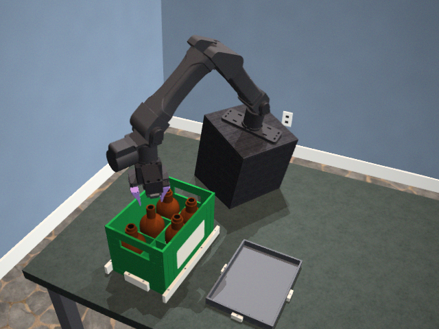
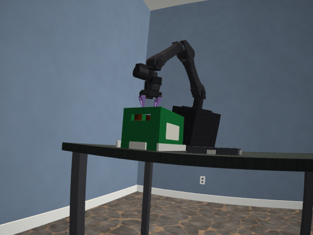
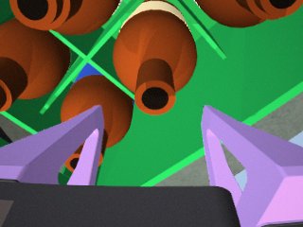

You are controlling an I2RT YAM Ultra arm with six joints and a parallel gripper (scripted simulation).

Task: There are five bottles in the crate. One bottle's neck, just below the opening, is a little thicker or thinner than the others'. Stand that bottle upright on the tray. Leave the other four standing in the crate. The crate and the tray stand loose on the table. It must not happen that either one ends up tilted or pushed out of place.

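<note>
The green crate (image 1: 119, 256) (image 2: 141, 131) holds five brown bottles, all standing. The long-necked bottle (image 1: 151, 225) (image 3: 154, 44) in the middle has a plain-looking neck. A front-left bottle (image 1: 131, 234) (image 3: 229, 11) and a right-hand bottle (image 1: 175, 226) (image 3: 90, 14) have stepped collars. The back-left bottle (image 1: 168, 208) (image 3: 97, 99) is partly behind a finger; the back-right bottle (image 1: 188, 212) (image 3: 40, 61) is partly cut off. I cannot tell which neck differs. My gripper (image 1: 151, 203) (image 2: 149, 106) (image 3: 152, 114) is open and empty above the crate, fingers pointing down. The grey tray (image 1: 271, 250) (image 2: 214, 150) is empty.
White blocks (image 1: 136, 280) (image 2: 137, 145) edge the crate, and small ones (image 1: 236, 317) (image 2: 211, 152) edge the tray. The robot's dark base box (image 1: 219, 166) (image 2: 199, 129) stands behind. Green dividers (image 3: 114, 80) separate the bottles. The crate rim rises around them.
</note>
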